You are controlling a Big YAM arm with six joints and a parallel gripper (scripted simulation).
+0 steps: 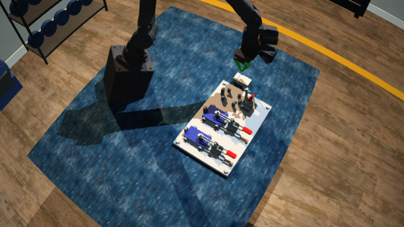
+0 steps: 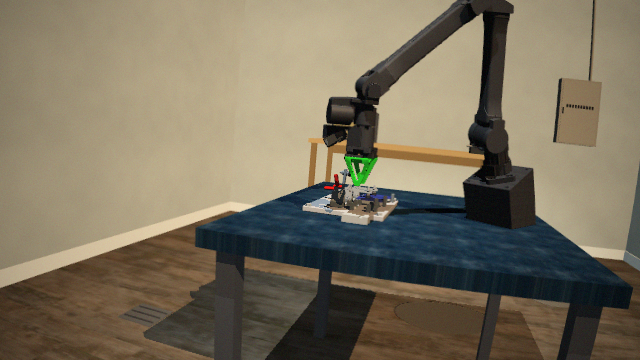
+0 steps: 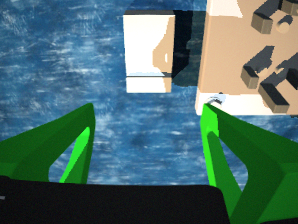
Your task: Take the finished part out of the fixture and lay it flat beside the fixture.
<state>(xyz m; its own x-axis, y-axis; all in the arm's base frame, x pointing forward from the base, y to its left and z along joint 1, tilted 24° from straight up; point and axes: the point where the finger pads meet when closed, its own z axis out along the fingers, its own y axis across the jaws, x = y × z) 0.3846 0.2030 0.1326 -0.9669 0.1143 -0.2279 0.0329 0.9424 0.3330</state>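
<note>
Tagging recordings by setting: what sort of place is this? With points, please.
Probably a workshop or small machining cell: a clamping fixture (image 1: 259, 118) (image 2: 316, 204) on the table, an electrical cabinet (image 2: 578, 112) on the wall, a yellow floor line (image 1: 315, 43).
</note>
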